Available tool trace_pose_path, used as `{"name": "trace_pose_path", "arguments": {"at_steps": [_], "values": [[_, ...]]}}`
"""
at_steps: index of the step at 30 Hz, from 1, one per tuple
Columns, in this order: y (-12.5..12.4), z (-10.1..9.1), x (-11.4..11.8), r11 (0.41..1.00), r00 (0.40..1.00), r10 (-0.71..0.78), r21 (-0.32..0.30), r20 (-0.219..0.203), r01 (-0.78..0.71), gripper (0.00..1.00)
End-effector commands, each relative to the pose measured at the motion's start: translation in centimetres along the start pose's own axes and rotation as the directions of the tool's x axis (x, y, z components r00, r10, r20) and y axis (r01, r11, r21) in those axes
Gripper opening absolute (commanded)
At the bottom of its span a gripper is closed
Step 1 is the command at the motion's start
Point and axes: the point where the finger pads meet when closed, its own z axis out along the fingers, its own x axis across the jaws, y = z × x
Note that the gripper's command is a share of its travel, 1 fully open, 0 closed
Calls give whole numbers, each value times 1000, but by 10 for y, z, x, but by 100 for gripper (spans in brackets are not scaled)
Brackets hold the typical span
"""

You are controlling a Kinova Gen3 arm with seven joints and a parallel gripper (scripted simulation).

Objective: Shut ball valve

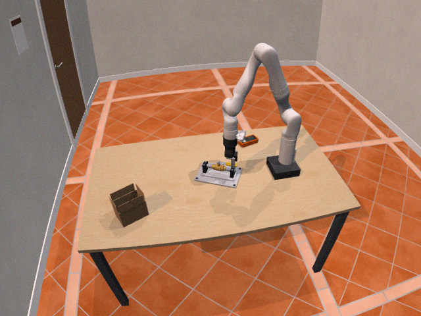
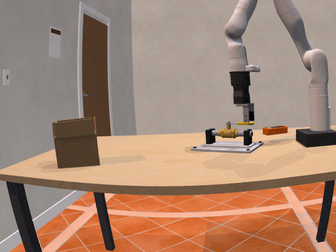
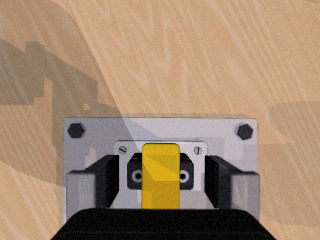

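A brass ball valve [image 1: 217,167] [image 2: 228,133] sits on a pipe between two black clamps on a grey baseplate [image 1: 210,180] [image 2: 217,148] [image 3: 160,131] at mid-table. Its yellow handle [image 1: 229,164] [image 2: 245,123] [image 3: 160,155] lies along the pipe, pointing toward the arm's base. My gripper [image 1: 233,159] [image 2: 248,119] [image 3: 161,173] is open and points straight down over the handle's free end. In the wrist view the handle lies midway between the two fingers with gaps on both sides. The fingertips hang just above the handle.
An open cardboard box [image 1: 129,204] [image 2: 75,142] stands at the table's left front. An orange device [image 1: 248,139] [image 2: 274,130] lies behind the valve. The arm's black base [image 1: 283,167] [image 2: 316,136] stands right of the baseplate.
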Motion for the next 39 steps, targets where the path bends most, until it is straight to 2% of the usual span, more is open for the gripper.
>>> {"name": "trace_pose_path", "arguments": {"at_steps": [1,39], "values": [[-2,3,2,1000,1000,7,3,-3,-7,100],[-2,18,2,1000,1000,5,3,-3,-5,100]]}}
